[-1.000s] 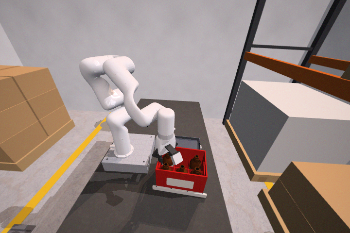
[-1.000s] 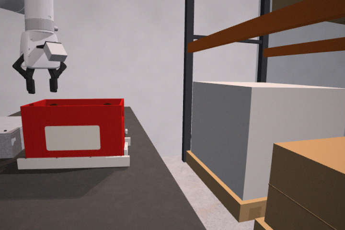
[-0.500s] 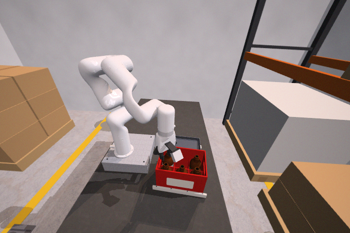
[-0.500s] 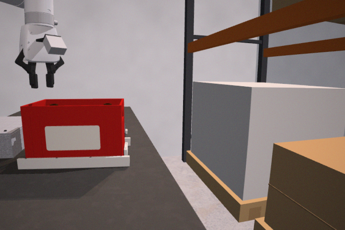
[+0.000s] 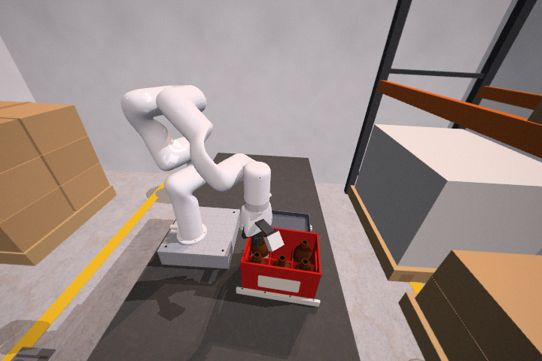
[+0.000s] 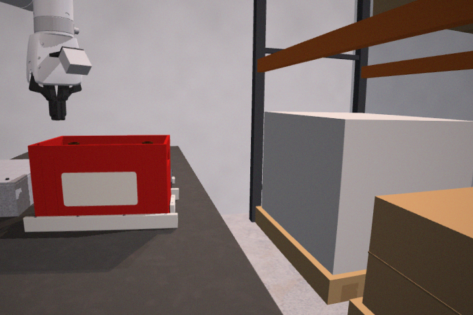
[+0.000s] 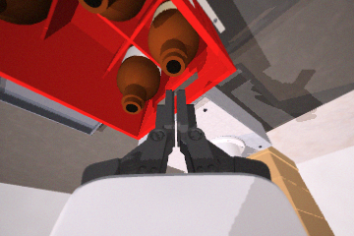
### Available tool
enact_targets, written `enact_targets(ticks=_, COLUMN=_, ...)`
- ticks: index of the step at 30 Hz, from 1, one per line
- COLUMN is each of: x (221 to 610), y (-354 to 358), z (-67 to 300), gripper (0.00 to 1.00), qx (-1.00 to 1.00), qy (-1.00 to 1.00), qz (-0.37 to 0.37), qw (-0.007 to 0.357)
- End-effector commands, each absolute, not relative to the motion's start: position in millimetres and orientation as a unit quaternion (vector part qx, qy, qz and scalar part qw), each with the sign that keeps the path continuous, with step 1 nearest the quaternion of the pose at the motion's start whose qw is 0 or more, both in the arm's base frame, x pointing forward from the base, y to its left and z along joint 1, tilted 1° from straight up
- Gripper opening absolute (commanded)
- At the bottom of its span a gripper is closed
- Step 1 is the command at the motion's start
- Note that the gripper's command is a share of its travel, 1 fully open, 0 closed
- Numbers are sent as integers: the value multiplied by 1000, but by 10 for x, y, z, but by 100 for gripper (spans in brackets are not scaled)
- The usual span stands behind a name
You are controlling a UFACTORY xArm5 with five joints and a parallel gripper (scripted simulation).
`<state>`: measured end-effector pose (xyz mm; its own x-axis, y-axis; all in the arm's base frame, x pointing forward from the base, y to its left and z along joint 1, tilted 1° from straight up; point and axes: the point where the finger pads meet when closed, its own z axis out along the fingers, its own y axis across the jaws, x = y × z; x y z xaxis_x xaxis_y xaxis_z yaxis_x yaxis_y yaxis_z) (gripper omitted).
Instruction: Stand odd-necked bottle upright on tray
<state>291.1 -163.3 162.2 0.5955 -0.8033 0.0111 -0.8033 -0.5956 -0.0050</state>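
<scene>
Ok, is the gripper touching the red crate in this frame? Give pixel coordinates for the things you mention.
Apart: the exterior view shows the gripper's [image 5: 257,243] [image 6: 58,119] [image 7: 176,90] fingertips above the red crate's [image 5: 280,272] [image 6: 99,159] [image 7: 52,81] rim, wall visible between.
</scene>
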Motion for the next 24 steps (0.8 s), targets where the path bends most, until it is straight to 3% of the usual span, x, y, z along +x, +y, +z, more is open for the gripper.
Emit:
enact_targets(ticks=1, x=2921, y=-1638, z=1634, gripper=0, qx=893, qy=-450, qz=8, qw=0)
enact_targets(ticks=17, x=2923, y=-1628, z=1634, gripper=0, qx=893, qy=-450, qz=8, qw=0)
enact_targets(ticks=24, x=3017, y=-1091, z=1632, gripper=0, qx=893, qy=-450, qz=7, qw=-1)
